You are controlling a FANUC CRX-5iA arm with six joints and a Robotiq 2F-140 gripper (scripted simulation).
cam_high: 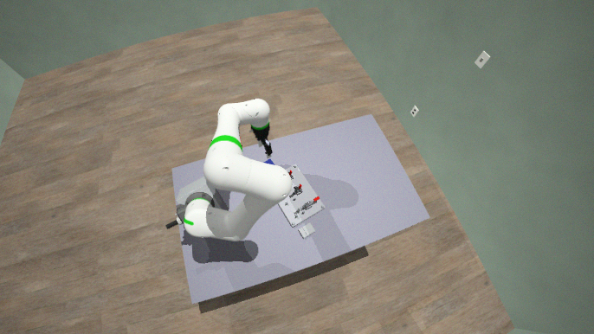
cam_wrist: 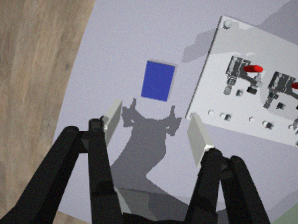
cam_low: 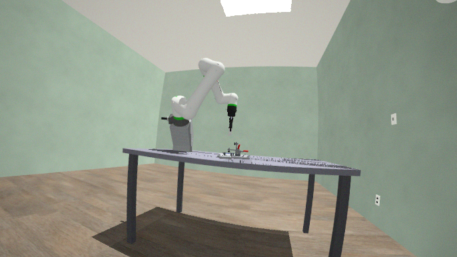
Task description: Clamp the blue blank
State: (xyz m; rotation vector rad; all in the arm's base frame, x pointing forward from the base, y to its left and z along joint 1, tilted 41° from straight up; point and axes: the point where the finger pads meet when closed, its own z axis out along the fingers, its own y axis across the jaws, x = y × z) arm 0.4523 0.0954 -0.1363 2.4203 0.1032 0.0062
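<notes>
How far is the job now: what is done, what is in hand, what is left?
Looks done: the grey part lies on the table beside the fixture plate. In hand: the gripper, fingers open and empty, hangs above the blue blank. Left: grasp the blank, seat it in its nest, lock the clamp, let go.
</notes>
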